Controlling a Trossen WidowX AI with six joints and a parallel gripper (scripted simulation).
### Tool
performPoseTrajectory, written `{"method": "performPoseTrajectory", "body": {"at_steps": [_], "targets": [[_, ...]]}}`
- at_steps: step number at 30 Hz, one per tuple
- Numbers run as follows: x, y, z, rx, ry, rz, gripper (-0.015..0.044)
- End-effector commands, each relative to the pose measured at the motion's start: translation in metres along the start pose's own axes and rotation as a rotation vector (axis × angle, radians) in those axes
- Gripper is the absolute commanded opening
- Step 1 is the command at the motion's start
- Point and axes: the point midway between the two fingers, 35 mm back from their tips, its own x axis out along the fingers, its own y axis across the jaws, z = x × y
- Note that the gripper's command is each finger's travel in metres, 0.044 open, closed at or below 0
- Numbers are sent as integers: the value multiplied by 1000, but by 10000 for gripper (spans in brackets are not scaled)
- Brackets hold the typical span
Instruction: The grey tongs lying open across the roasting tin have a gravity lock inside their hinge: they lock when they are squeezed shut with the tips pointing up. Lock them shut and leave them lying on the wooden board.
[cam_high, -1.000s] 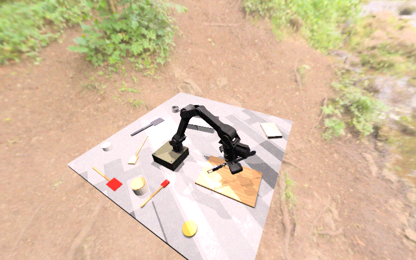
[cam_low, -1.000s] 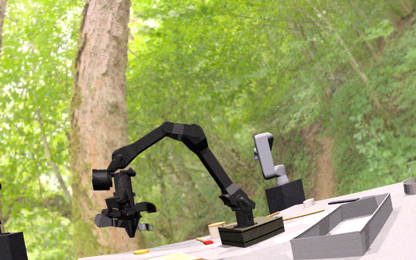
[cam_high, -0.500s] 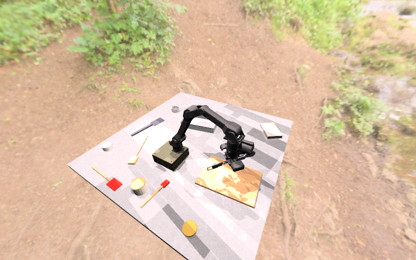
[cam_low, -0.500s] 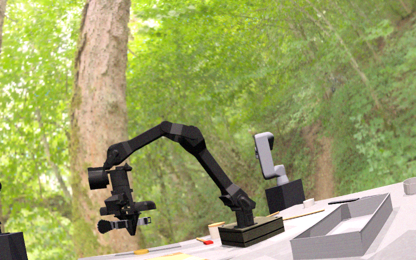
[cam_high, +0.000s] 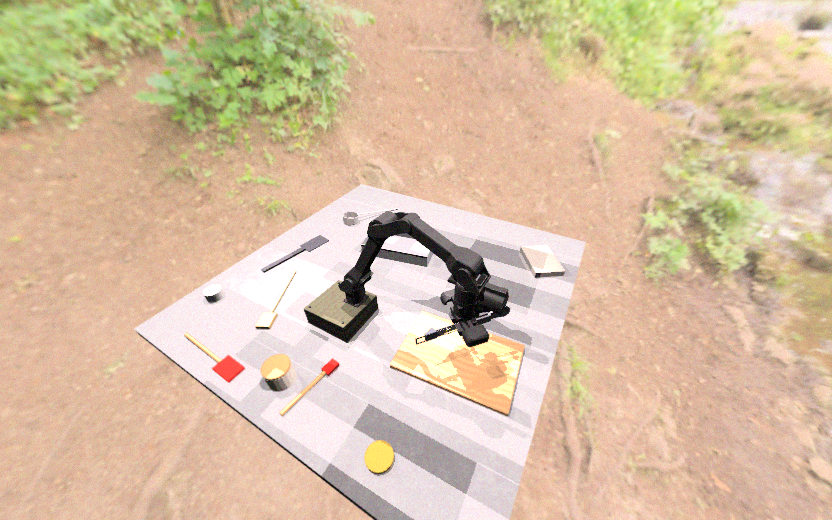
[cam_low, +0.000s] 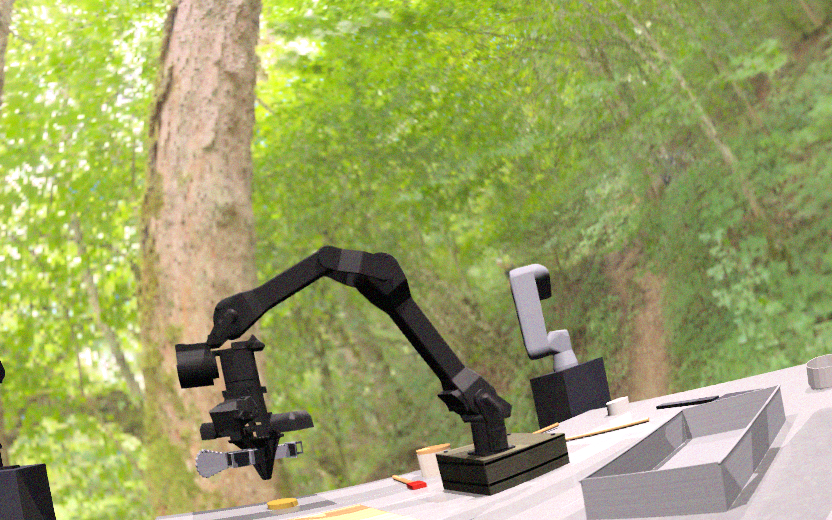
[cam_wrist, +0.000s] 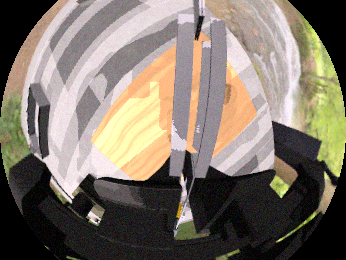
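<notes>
From where I stood, going left to right and taking the wooden board (cam_high: 457, 370) (cam_low: 352, 513) (cam_wrist: 130, 130) as my mark, a white cup (cam_high: 212, 294) (cam_low: 617, 405) sat well off to the board's left, with a red spatula (cam_high: 228, 368) also well to its left. Next came a round pot (cam_high: 276, 372) (cam_low: 431, 464), left of the board, then a red-headed brush (cam_high: 330, 367) (cam_low: 416, 484) between that pot and the board. A yellow disc (cam_high: 379, 456) (cam_low: 282, 504) lay in front of the board, toward its left, and the roasting tin (cam_high: 404, 258) (cam_low: 662, 493) stood well behind it. Over the board itself hung the gripper (cam_high: 472, 331) (cam_low: 265, 467) (cam_wrist: 178, 153), pointing down, its fingers clenched on the grey tongs (cam_high: 436, 334) (cam_low: 242, 458) (cam_wrist: 182, 95). The tongs were up in the air, apart from the board, nearly level rather than tips up, their two arms running side by side with a narrow gap. Whether the lock had caught, I couldn't tell. Beyond the board, behind and to its right, lay a flat pale block (cam_high: 541, 260).
</notes>
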Motion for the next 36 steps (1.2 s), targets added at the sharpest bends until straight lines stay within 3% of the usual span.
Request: {"method": "performPoseTrajectory", "body": {"at_steps": [1,36], "targets": [[7,-1,0,4,1,-4,-150],[64,0,-1,8,0,1,-150]]}}
